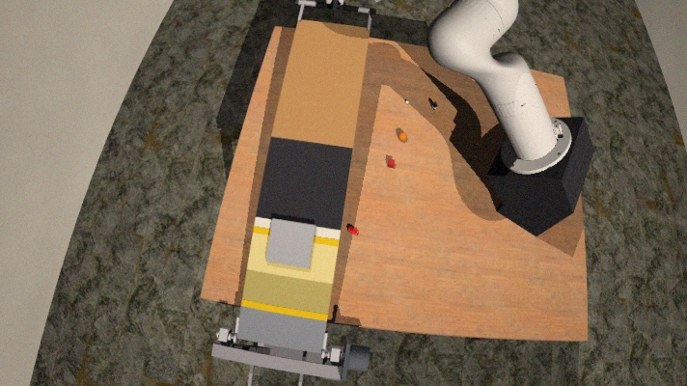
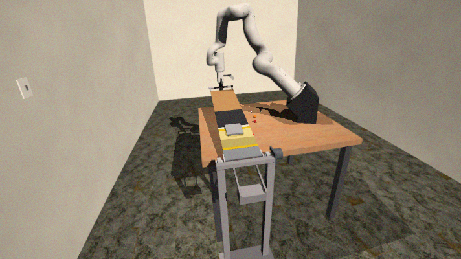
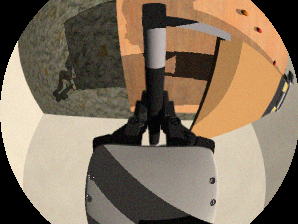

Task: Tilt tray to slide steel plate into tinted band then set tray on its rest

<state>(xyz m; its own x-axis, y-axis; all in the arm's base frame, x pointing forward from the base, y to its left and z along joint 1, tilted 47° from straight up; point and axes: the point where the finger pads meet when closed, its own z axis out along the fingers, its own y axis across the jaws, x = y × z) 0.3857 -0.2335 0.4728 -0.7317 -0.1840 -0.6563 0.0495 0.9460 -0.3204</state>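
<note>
The long tray runs from a grey pivot stand at the near end to a handle bar at the far end. The far end is lifted, so the bed slopes down toward the stand; this shows in the exterior view. The grey steel plate lies flat on the bed, mostly in the pale yellow tinted band, but its upper part covers the upper solid yellow line. The lower yellow line is apart from it. My gripper is shut on the handle bar, also in the wrist view.
On the wooden table beside the tray lie an orange ball, a red cube, a small red piece and two tiny parts. My black base stands at the right. The stand's motor juts out at the near corner.
</note>
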